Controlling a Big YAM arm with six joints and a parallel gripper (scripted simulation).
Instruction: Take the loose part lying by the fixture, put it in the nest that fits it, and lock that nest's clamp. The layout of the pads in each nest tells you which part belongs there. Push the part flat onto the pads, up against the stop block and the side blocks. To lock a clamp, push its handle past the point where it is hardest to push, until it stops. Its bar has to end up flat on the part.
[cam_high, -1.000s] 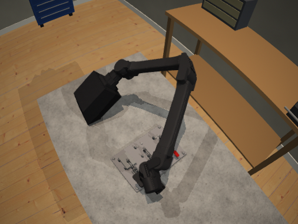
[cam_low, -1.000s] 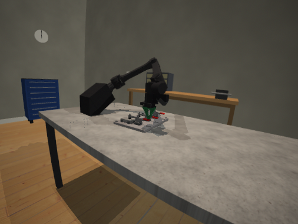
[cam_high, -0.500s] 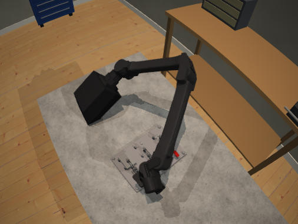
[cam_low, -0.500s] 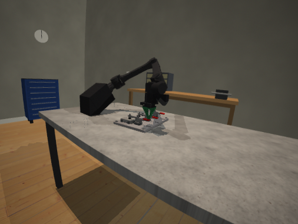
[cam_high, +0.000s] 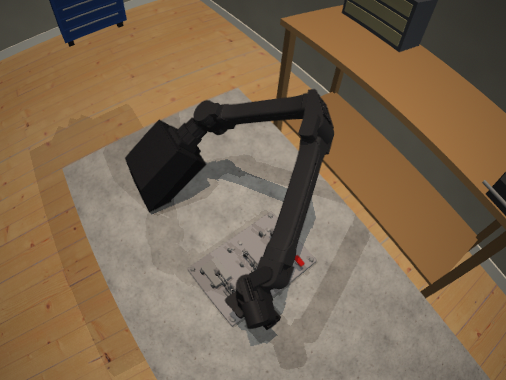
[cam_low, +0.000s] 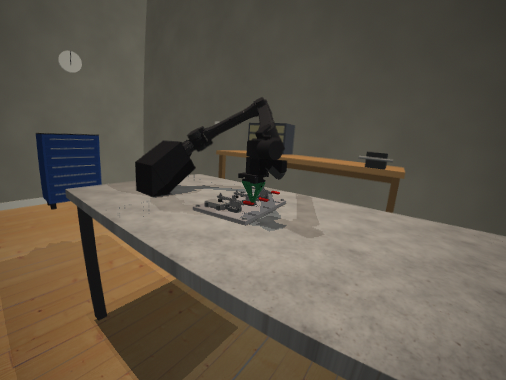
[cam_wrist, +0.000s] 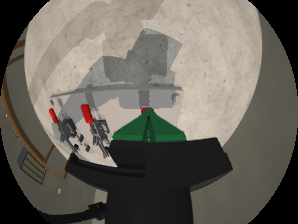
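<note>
The fixture plate (cam_high: 257, 231) (cam_low: 222, 214) (cam_wrist: 171, 116) lies on the grey table under my arm. My gripper (cam_low: 253, 201) (cam_wrist: 148, 112) is shut and empty, green fingers pointing down. Its tips (cam_wrist: 146, 109) are at or just above the red handle (cam_low: 248, 203) of the nearest clamp; contact cannot be told. The middle clamp's red handle (cam_low: 263, 199) (cam_wrist: 87, 113) and the far clamp's red handle (cam_high: 299, 261) (cam_low: 275, 192) (cam_wrist: 53, 115) stand to one side. A grey block (cam_low: 214, 204) sits in the nearest nest area, perhaps the part. No loose part shows beside the plate.
The arm's black base box (cam_high: 160, 165) (cam_low: 162, 167) stands on the table behind the fixture. My forearm hides part of the plate in the top view. A wooden workbench (cam_high: 400, 100) (cam_low: 320, 164) and a blue drawer cabinet (cam_high: 90, 17) (cam_low: 70, 167) stand away from the table.
</note>
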